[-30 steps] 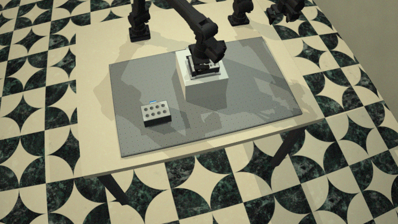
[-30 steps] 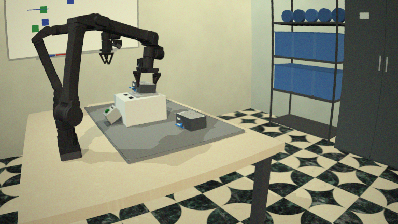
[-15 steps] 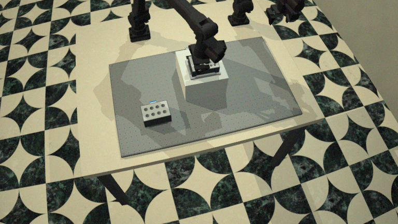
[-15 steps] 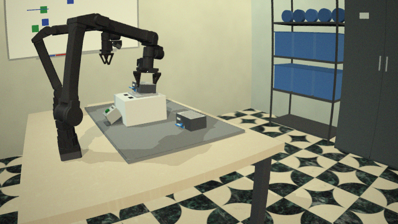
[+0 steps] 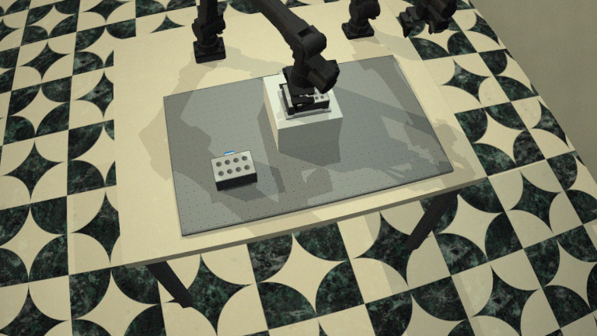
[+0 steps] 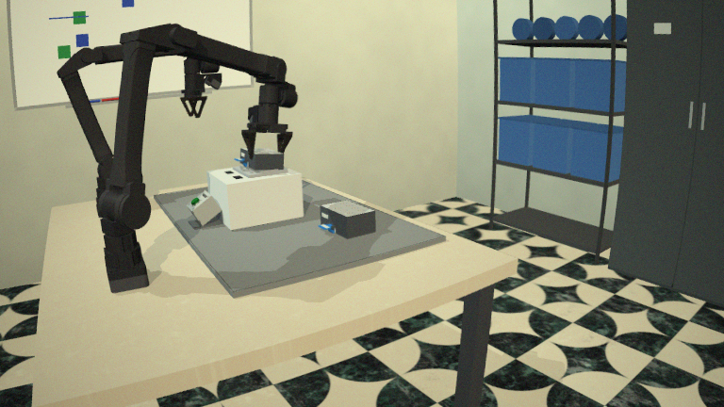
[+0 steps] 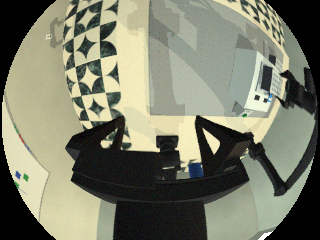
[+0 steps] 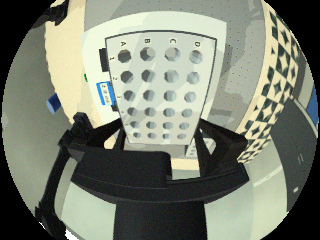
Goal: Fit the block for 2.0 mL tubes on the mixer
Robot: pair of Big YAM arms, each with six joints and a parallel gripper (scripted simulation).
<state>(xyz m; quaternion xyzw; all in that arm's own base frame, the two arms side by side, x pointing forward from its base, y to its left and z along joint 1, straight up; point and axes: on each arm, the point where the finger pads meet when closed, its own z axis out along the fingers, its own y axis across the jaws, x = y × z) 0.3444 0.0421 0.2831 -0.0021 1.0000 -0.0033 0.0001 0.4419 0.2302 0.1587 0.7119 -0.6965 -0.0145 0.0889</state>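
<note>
Top view: the black-sided, many-holed block sits on the white box-shaped mixer; left, nearer the viewer, the black-sided, eight-holed block lies on the grey perforated surface.

My two arms are black, from the base up to the wrist. The links are long, straight bars, and the joints are thick and rounded. The feet have a square shape. My left gripper and my right gripper are also black, and their fingers look like triangular frames, with an opening inside.
</note>
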